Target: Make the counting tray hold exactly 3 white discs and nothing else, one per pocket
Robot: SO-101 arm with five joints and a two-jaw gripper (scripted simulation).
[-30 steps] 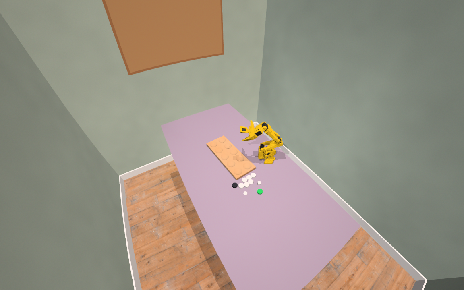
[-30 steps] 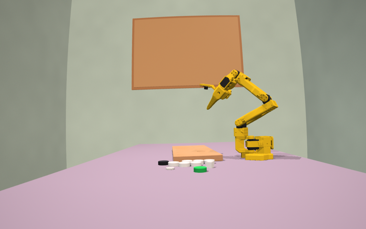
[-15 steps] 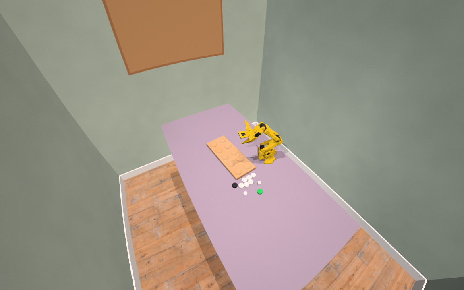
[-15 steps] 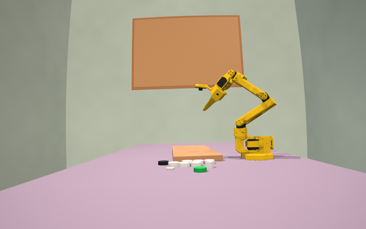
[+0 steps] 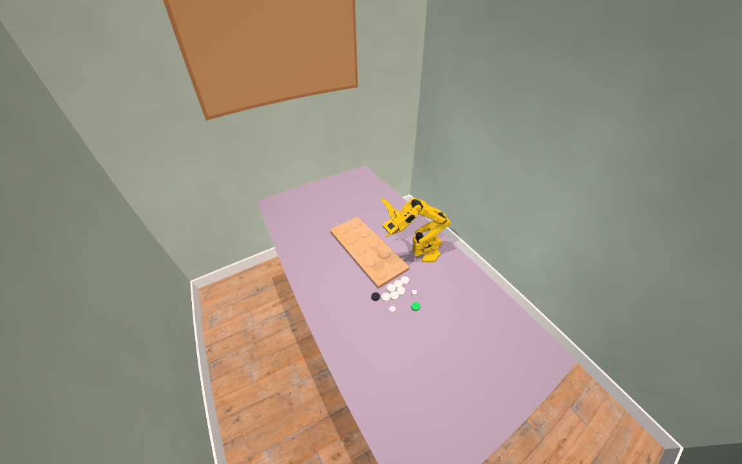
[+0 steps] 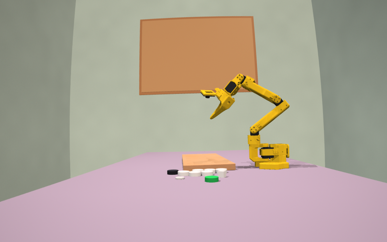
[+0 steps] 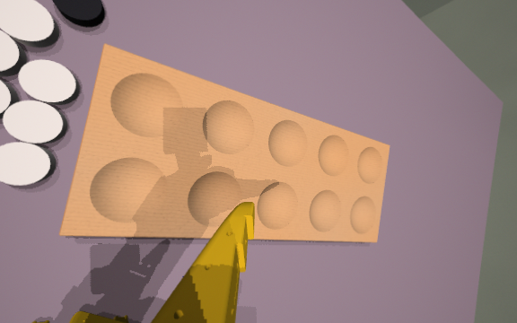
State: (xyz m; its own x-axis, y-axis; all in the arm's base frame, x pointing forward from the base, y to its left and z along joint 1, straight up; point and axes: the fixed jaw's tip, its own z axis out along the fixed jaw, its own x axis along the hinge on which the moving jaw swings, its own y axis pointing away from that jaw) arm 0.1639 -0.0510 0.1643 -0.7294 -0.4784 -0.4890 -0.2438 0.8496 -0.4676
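My pincer (image 6: 210,105) hangs high above the tray (image 7: 258,112), spread wide with nothing in it. The tray lies flat on the purple table (image 5: 420,357) beside my base, all ten pockets bare. The white discs (image 7: 34,121) sit clustered on the table just off the tray's near end, with a black disc (image 5: 375,296) beside them and a green disc (image 6: 211,178) a little further out
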